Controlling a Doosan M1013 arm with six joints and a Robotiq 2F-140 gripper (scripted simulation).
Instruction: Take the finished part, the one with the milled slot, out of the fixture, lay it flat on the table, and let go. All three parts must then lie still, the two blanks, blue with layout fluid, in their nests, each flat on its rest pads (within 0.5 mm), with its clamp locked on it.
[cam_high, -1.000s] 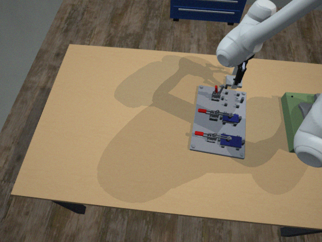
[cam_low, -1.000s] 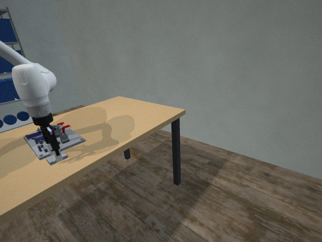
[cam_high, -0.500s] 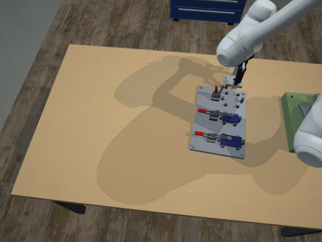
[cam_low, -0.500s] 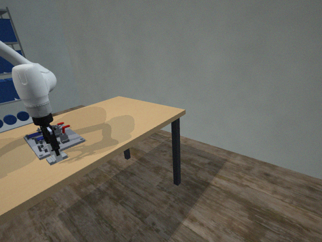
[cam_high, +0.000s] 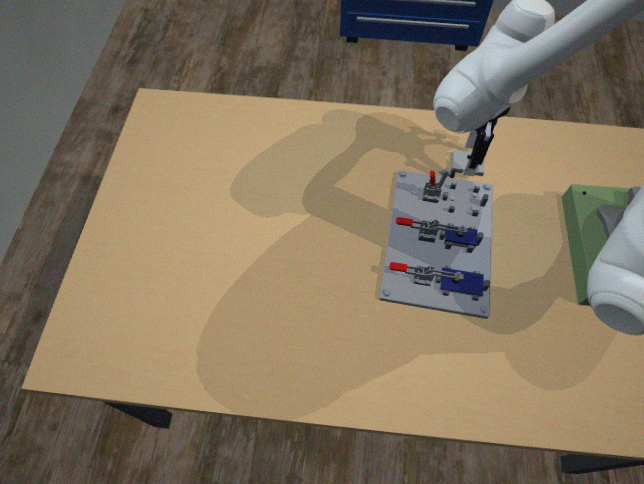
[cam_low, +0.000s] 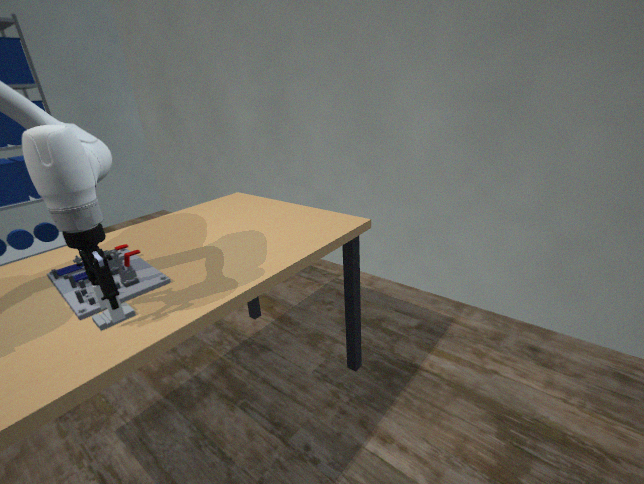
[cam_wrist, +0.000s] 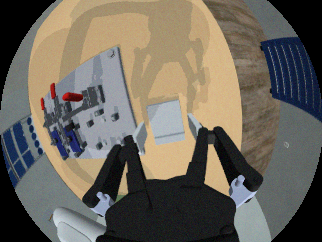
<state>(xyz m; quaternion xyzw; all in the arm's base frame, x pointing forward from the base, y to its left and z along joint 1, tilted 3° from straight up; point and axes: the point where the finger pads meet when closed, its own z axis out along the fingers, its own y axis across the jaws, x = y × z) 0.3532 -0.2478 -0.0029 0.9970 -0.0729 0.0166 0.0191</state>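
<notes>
The finished part (cam_high: 459, 160) (cam_low: 102, 320) (cam_wrist: 166, 119), pale grey, lies flat on the table beside the fixture plate (cam_high: 403, 252) (cam_low: 150, 282) (cam_wrist: 111, 75); a slot line crosses it near one end. My gripper (cam_high: 474, 165) (cam_wrist: 166, 124) is open around it, low down, with a gap at both fingers in the wrist view. The two blue blanks, one smaller (cam_high: 460, 237) and one larger (cam_high: 471, 283), sit in their nests. Their clamps have red handles (cam_high: 403, 221) (cam_high: 398, 266) lying down and arms over the blanks. The third clamp's handle (cam_high: 432, 177) (cam_wrist: 73, 97) stands up beside the empty nest. Exact seating is too small to tell.
The fixture's near corner and empty-nest posts stand close to one finger. The table (cam_high: 156, 208) (cam_low: 291, 213) has its edge on the part's other side. A green base block (cam_high: 577, 234) stands right of the fixture, and a blue cabinet (cam_high: 416, 28) stands beyond the table.
</notes>
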